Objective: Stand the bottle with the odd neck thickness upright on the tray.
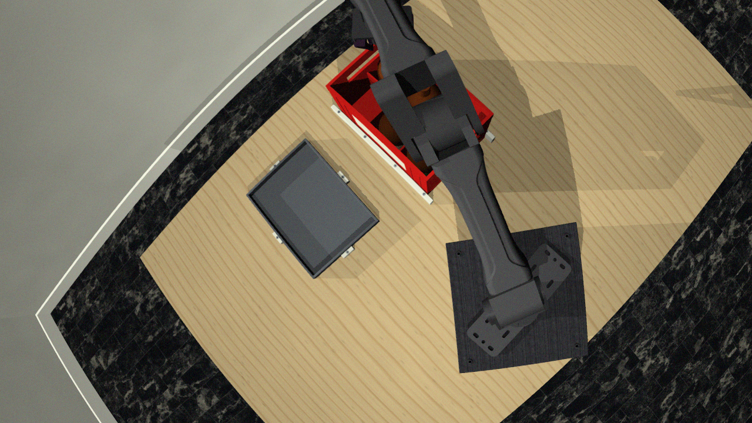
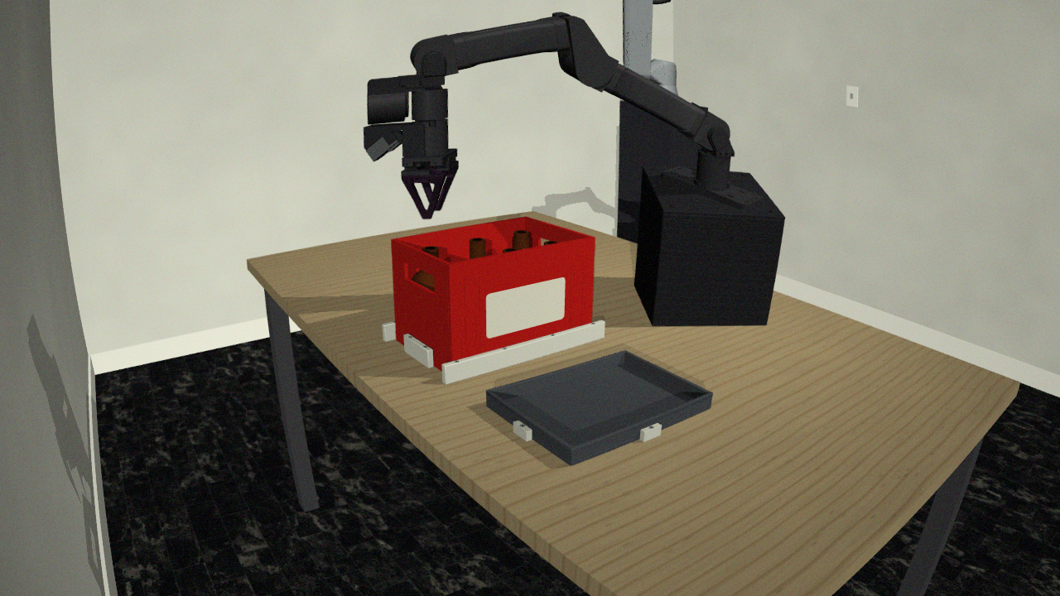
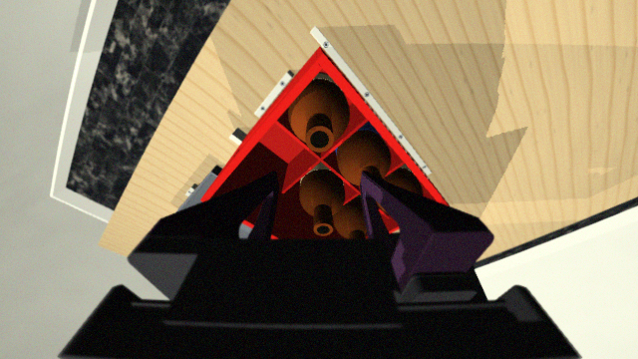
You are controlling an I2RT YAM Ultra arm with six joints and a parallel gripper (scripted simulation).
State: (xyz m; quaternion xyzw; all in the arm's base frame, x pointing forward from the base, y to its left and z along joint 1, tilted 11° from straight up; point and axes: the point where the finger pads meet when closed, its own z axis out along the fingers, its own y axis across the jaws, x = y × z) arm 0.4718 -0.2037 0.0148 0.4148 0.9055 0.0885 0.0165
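Pincer: mine (image 1: 363,43) (image 2: 426,215) (image 3: 319,178), fingers apart in a partial opening, nothing gripped, pointing down above the red crate (image 1: 341,96) (image 2: 463,314) (image 3: 263,131).
Bottles: five brown ones (image 1: 388,129) (image 2: 477,248) (image 3: 300,112), all standing inside the crate; I cannot tell which neck differs.
Tray: dark gray (image 1: 321,205) (image 2: 600,392) (image 3: 199,191), flat on the wooden table (image 1: 210,252) (image 2: 800,422) (image 3: 449,30), near the crate but apart from it, no bottle yet delivered.
Strip: white (image 1: 365,137) (image 2: 526,351), running along the crate's tray-facing side.
Arm: my dark limb (image 1: 483,210) (image 2: 511,44), reaching over the crate from a black block (image 1: 465,362) (image 2: 711,274).
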